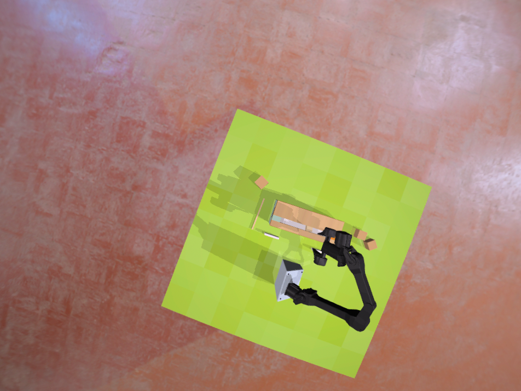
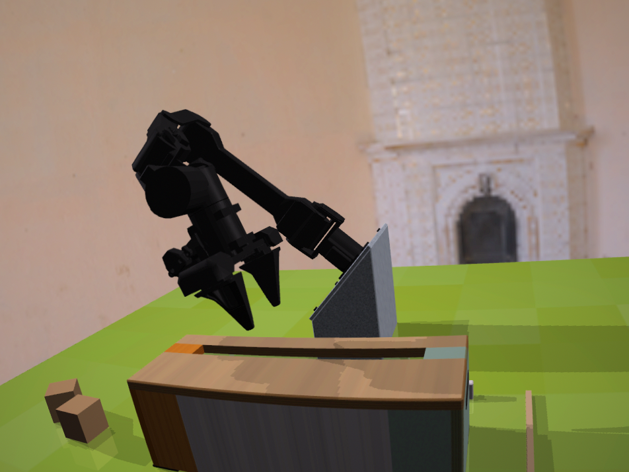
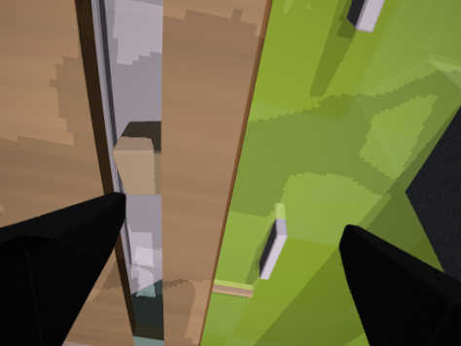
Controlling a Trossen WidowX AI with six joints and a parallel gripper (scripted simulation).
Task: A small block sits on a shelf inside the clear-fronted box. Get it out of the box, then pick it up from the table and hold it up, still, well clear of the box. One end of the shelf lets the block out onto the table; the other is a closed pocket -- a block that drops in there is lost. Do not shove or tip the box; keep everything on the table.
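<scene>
End effector (image 2: 258, 297) wide, empty, above box (image 2: 304, 375) slot; block (image 3: 137, 162) inside on shelf.

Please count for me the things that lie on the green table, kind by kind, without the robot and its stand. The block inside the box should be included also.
Wooden box: 1
Block inside the box: 1
Loose brown cubes: 3
White bars: 2
Thin wooden strip: 1
Total: 8
</scene>
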